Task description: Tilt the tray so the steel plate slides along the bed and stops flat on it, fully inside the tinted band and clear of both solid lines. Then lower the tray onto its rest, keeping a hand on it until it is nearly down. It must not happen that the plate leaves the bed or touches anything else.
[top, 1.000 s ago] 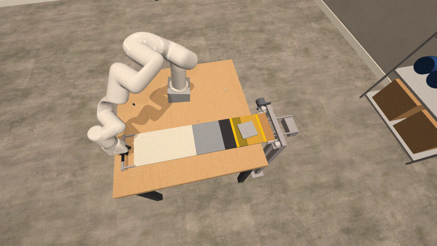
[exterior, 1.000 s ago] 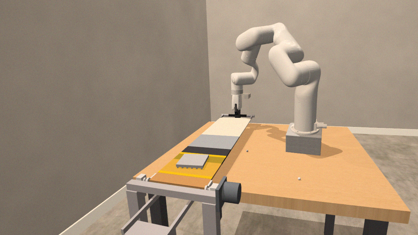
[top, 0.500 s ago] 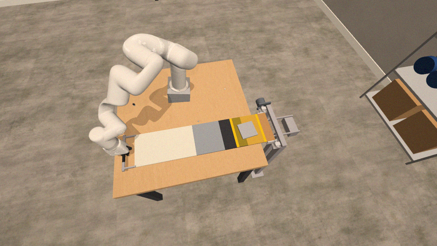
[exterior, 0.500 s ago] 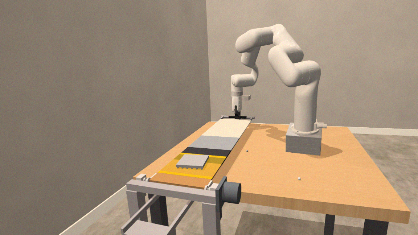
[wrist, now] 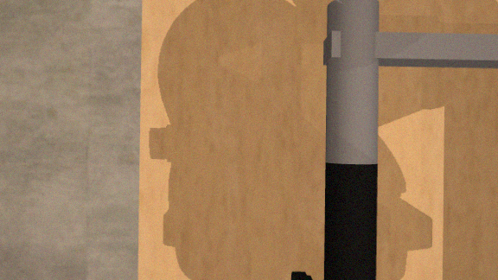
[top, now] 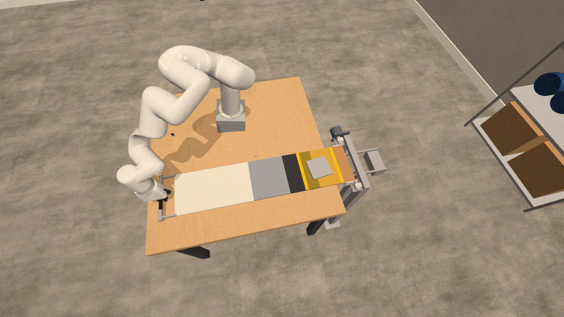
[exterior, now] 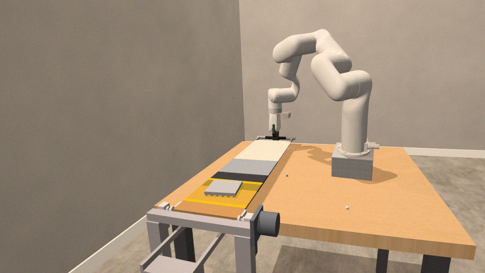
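Observation:
The long tray [top: 213, 189] [exterior: 262, 151] lies low along the wooden table [top: 236, 228] [exterior: 339, 203], hinged at one end. The square steel plate [top: 319, 167] [exterior: 223, 187] lies flat on the tinted yellow band [top: 315, 181] [exterior: 196, 196], between the two solid yellow lines [top: 302, 171] [top: 336, 165] and touching neither. My gripper [top: 163, 195] [exterior: 273, 132] is at the tray's free end, shut on the handle bar [top: 160, 215] [exterior: 261, 137] [wrist: 352, 108] at its black grip [wrist: 350, 216]. The fingertips are almost out of the wrist view.
A grey hinge frame [top: 357, 165] [exterior: 203, 220] with a round motor [top: 338, 132] [exterior: 269, 222] stands at the table's end. The arm's base block [top: 230, 118] [exterior: 352, 164] sits beside the tray. A shelf with brown boxes [top: 524, 149] stands apart. A wall runs along the tray's outer side.

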Controlling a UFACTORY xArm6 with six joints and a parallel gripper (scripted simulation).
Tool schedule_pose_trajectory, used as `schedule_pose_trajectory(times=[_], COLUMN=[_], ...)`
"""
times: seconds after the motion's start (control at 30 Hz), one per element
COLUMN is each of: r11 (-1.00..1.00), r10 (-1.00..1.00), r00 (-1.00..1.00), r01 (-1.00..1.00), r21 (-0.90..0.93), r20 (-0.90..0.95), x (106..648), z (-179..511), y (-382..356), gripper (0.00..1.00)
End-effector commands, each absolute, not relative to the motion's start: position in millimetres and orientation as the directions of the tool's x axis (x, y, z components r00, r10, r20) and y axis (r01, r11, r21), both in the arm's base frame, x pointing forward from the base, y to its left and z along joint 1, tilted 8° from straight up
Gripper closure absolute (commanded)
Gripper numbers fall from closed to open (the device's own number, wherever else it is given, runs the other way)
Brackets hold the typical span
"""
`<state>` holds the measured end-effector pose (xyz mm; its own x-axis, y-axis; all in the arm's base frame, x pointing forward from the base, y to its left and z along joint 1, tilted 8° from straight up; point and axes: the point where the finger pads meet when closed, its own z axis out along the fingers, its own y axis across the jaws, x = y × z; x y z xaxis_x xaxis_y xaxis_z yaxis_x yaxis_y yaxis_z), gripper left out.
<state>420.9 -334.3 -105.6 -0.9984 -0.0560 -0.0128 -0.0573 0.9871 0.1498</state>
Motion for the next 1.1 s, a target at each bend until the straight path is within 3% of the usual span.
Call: schedule_pose_trajectory(times=[0.0, 0.63, 0.67, 1.07], r11=[0.988, 0.988, 0.988, 0.988], r10=[-0.056, -0.056, -0.056, -0.056], r00=[-0.998, -0.998, -0.998, -0.998], r01=[-0.058, -0.058, -0.058, -0.058], r21=[0.146, 0.146, 0.146, 0.146], r20=[-0.016, -0.016, -0.016, -0.016], x=[422.4, 422.4, 422.4, 422.4], z=[-107.1, -107.1, -107.1, -107.1], y=[-335.3, -335.3, -335.3, -335.3], gripper=[1.0, 1.0, 0.59, 0.59])
